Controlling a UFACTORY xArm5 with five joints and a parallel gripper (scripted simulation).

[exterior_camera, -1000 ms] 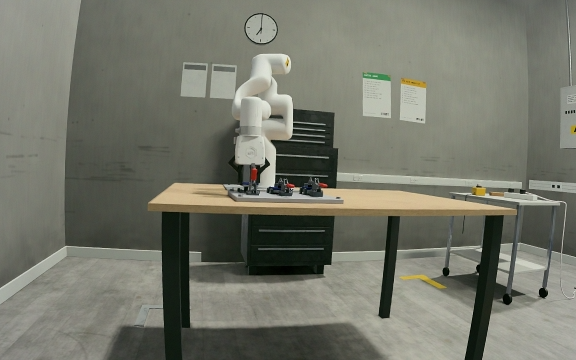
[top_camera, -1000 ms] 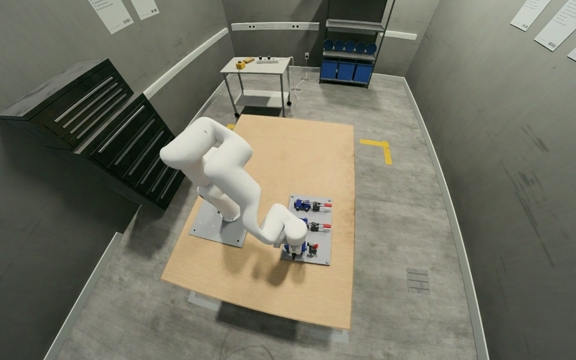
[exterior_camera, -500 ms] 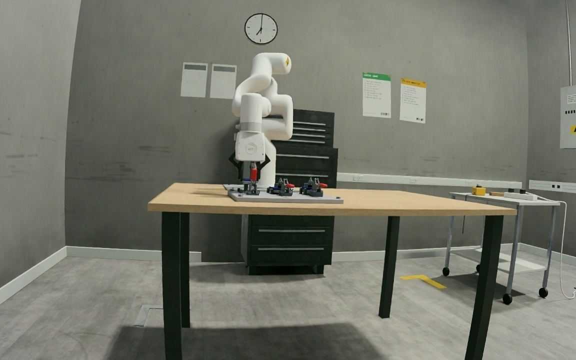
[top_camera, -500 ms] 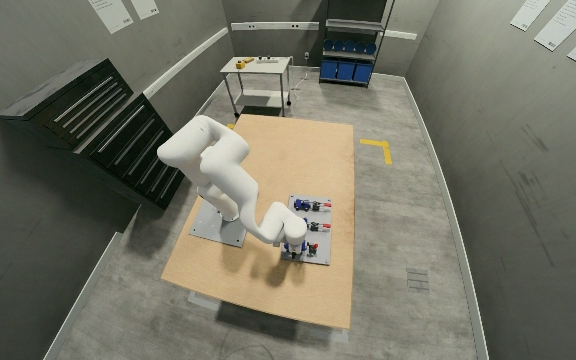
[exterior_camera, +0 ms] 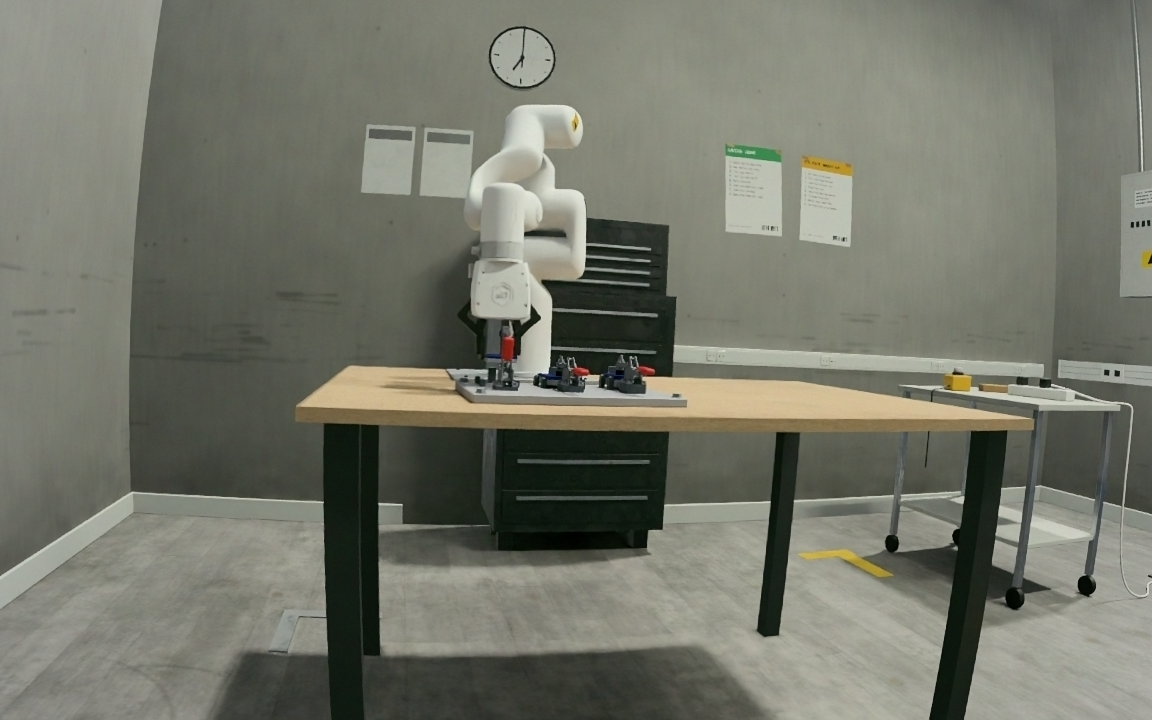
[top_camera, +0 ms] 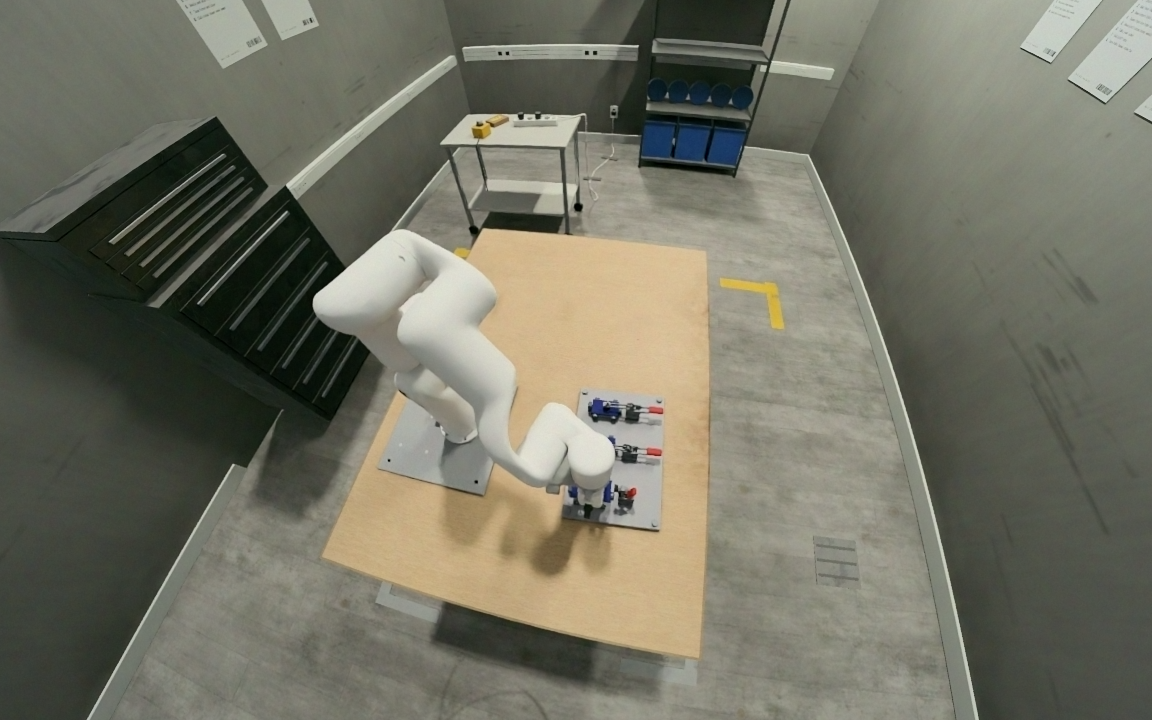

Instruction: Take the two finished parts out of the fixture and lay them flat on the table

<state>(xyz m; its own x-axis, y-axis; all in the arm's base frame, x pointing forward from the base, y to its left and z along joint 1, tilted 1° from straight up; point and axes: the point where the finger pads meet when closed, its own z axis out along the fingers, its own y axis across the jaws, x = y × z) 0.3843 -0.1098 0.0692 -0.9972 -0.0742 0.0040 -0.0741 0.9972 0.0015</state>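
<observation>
A grey fixture plate (top_camera: 618, 458) lies on the wooden table, with three toggle-clamp stations in a row. At the far station a blue part (top_camera: 602, 410) sits under a clamp with a red handle (top_camera: 652, 411) lying flat. My wrist hides most of the middle station (top_camera: 638, 454); its part shows in the side view (exterior_camera: 553, 380). My gripper (top_camera: 587, 503) points straight down over the near station and is shut on a blue part (exterior_camera: 495, 362), just above its seat. That station's red handle (exterior_camera: 506, 342) stands upright. The parts are too small to show any slot.
My arm's base plate (top_camera: 437, 447) is bolted to the table left of the fixture. A black drawer cabinet (top_camera: 195, 250) stands beside the table. A wheeled cart (top_camera: 517, 170) and a shelf with blue bins (top_camera: 696, 116) stand at the far end of the room.
</observation>
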